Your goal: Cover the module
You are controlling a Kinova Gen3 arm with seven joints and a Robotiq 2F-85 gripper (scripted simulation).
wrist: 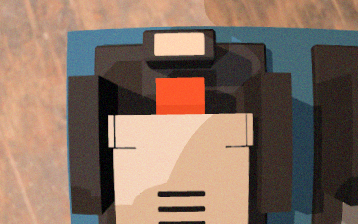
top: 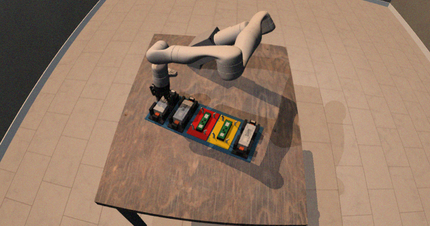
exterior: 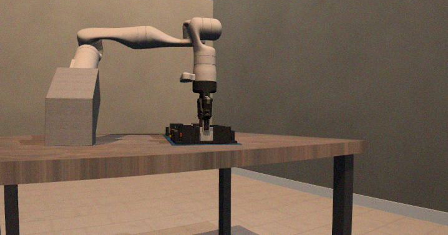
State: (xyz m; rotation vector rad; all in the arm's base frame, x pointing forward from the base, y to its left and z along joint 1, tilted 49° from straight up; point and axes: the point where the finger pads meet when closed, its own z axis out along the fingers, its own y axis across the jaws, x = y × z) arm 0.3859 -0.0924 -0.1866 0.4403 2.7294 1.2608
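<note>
My gripper (top: 164, 101) (exterior: 206, 128) points down, shut on the left-hand cover (top: 159, 107) (exterior: 206, 137) (wrist: 180, 165); its fingers are out of the wrist view. This pale cover with dark slots and an orange patch at its end sits low in its black holder (wrist: 275, 145). In the wrist view its long sides step inward below two short dark lines and look pressed in. A grey cover (top: 182, 113) sits in the adjoining holder, and a white cover (top: 247, 135) in the far right holder. A green module (top: 224, 130) lies uncovered on the yellow plate (top: 220, 144).
Another green module (top: 203, 121) lies on the red plate (top: 199, 134), between the grey cover and the yellow plate. Small metal clips stand around both modules. The neighbouring black holder (wrist: 330, 115) stands close beside mine. All stand on a blue base (wrist: 302, 90) on the wooden table (top: 186, 176).
</note>
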